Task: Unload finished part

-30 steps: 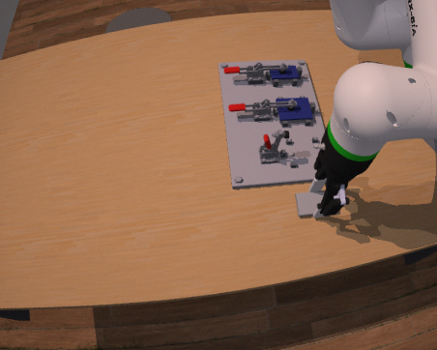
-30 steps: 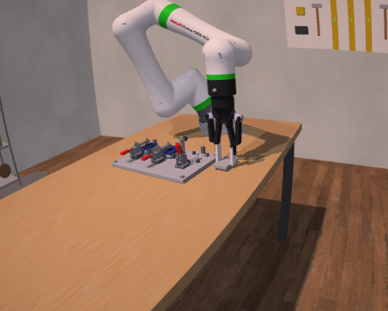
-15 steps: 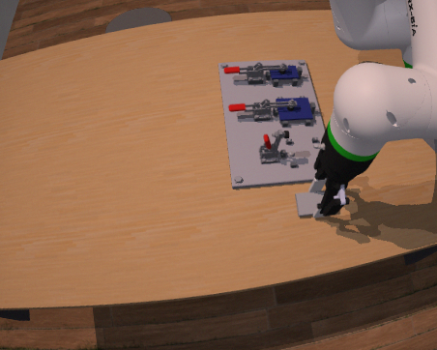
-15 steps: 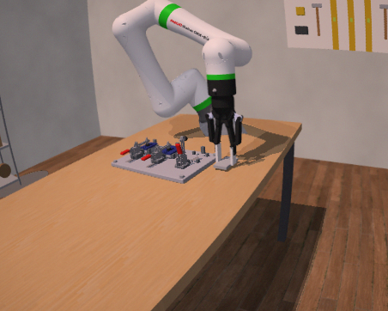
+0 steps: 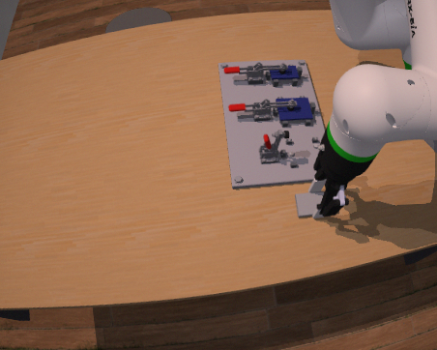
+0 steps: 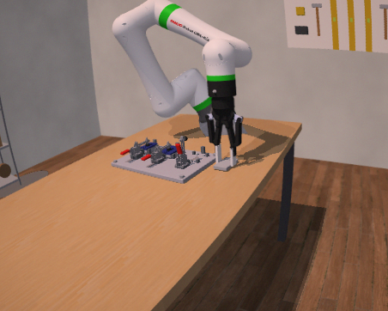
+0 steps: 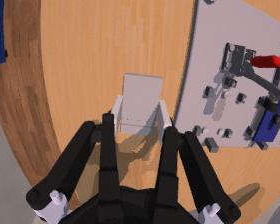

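The finished part (image 5: pixel 306 205) (image 6: pixel 222 167) (image 7: pixel 142 92) is a flat grey block beside the fixture, level and at the table top; whether a tiny gap remains below it cannot be told. Its slot is not clearly visible. My gripper (image 5: pixel 317 201) (image 6: pixel 226 161) (image 7: pixel 140 106) points down and is shut on the part, one fingertip on each long side. Two blue blanks (image 5: pixel 286 76) (image 5: pixel 295 112) sit in their nests, their clamps' red handles (image 5: pixel 232 70) (image 5: pixel 237 107) down and arms over them. The third clamp (image 5: pixel 271 153) (image 7: pixel 236 59) stands open, handle raised, at an empty nest.
The fixture plate (image 5: pixel 248 169) (image 6: pixel 159 171) (image 7: pixel 198 50) lies close beside one finger. The table (image 5: pixel 131 193) (image 6: pixel 94 215) extends around it, with its near edge beyond the part's other side. The arm's shadow falls around the gripper.
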{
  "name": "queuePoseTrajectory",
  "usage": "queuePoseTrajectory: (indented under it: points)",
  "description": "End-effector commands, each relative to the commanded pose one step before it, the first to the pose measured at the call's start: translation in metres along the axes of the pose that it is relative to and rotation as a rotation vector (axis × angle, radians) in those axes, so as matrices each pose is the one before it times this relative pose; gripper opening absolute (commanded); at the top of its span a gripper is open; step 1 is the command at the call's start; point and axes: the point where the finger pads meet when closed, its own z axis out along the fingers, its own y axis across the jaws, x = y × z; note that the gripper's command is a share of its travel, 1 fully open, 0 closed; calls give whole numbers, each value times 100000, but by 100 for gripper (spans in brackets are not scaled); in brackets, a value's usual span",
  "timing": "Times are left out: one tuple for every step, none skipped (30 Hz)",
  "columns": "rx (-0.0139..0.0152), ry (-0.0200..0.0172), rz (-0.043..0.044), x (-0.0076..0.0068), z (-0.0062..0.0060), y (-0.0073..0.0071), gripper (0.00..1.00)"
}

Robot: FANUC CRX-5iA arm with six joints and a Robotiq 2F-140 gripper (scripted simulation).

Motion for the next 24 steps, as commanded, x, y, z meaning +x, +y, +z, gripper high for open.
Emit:
queuePoseTrajectory:
  points:
    - [35, 24, 3, 7, 63, -18, 0]
    - [0, 0, 0, 0, 36, 0, 0]
    - [0, 0, 0, 0, 35, 0, 0]
    - [0, 0, 0, 0, 33, 0, 0]
    - [0, 0, 0, 0, 0, 0, 0]
    - [0, 0, 0, 0, 0, 0, 0]
    - [0, 0, 0, 0, 31, 0, 0]
    - [0, 0, 0, 0, 28, 0, 0]
    - [0, 0, 0, 0, 26, 0, 0]
    - [0, 0, 0, 0, 23, 0, 0]
    - [0, 0, 0, 0, 20, 0, 0]
    - [0, 0, 0, 0, 16, 0, 0]
    - [0, 0, 0, 0, 13, 0, 0]
    - [0, 0, 0, 0, 10, 0, 0]
    - [0, 0, 0, 0, 7, 0, 0]
    - [0, 0, 0, 0, 5, 0, 0]
    - [0, 0, 0, 0, 3, 0, 0]
    - [0, 0, 0, 0, 1, 0, 0]
    - [0, 0, 0, 0, 0, 0, 0]
    - [0, 0, 0, 0, 0, 0, 0]
    - [0, 0, 0, 0, 0, 0, 0]
    - [0, 0, 0, 0, 0, 0, 0]
    - [0, 0, 0, 0, 0, 0, 0]
    - [0, 0, 0, 0, 0, 0, 0]
